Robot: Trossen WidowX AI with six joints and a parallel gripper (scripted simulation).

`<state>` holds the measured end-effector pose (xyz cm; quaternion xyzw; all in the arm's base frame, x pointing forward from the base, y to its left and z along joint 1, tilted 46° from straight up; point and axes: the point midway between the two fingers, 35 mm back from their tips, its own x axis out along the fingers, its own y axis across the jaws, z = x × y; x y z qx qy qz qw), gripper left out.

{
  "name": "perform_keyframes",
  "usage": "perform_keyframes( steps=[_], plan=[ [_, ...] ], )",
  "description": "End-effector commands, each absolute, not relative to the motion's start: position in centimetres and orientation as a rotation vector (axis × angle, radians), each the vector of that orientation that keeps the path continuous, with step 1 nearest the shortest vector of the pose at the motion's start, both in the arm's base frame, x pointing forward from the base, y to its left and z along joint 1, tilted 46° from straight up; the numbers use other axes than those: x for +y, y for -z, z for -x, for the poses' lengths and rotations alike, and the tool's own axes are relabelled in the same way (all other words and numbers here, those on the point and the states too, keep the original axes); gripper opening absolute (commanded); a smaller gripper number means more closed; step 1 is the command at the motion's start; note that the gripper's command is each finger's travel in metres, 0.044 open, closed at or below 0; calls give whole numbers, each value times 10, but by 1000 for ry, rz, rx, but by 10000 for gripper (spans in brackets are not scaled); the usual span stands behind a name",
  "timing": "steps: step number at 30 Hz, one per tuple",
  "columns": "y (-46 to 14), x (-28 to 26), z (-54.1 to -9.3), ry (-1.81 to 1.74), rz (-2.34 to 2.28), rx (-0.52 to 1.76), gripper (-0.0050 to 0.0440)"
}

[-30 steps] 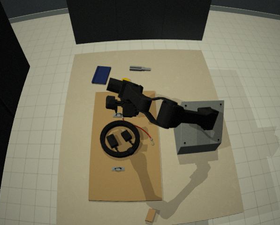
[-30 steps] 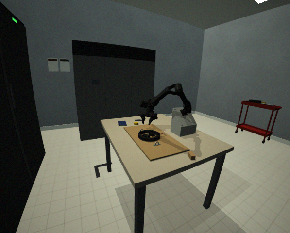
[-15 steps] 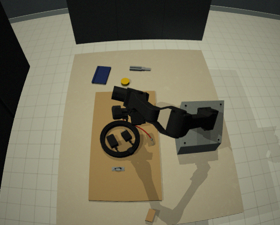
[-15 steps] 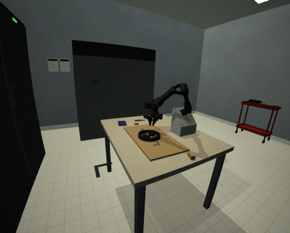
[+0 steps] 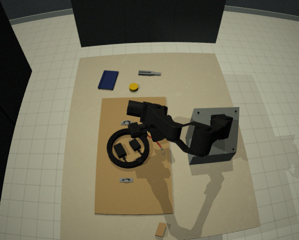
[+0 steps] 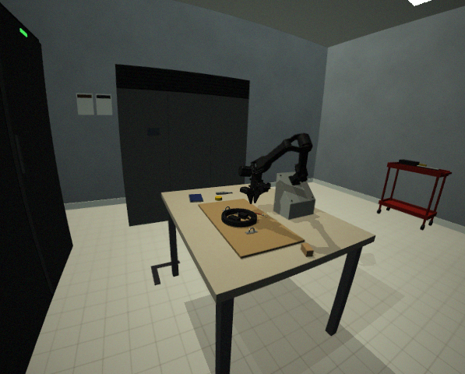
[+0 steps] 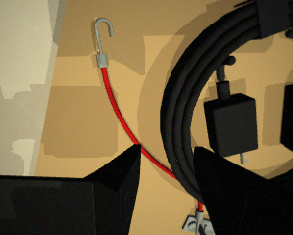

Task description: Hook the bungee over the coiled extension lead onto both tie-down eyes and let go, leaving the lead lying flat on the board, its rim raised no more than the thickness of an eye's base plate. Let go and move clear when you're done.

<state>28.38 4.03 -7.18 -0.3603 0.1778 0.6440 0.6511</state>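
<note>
The black coiled extension lead (image 5: 127,148) lies flat on the brown board (image 5: 133,186), its two plugs (image 5: 127,147) inside the ring. The red bungee (image 7: 122,117) runs from the far tie-down eye (image 7: 199,226), where one end sits, past the coil's rim to its free grey hook (image 7: 103,34), which lies on the board (image 5: 163,151). The near eye (image 5: 125,180) is bare. My gripper (image 7: 167,153) hovers above the coil's far edge, fingers partly closed but apart. The red cord and the coil's rim show in the gap below them. It also shows in the exterior view (image 6: 255,197).
A blue book (image 5: 107,80), a yellow disc (image 5: 133,87) and a grey cylinder tool (image 5: 149,73) lie beyond the board. A small wooden block (image 5: 160,229) sits near the table's front edge. My grey base block (image 5: 213,135) stands right of the board.
</note>
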Motion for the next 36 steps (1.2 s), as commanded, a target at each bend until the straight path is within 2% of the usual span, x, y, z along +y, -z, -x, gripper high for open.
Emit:
perform_keyframes(
  steps=[1,15,36],
  plan=[
    [61,46,-274,-1487,858,379,150],
    [46,66,-234,-1587,920,315,150],
    [67,86,-234,-1592,902,323,150]
  ],
)
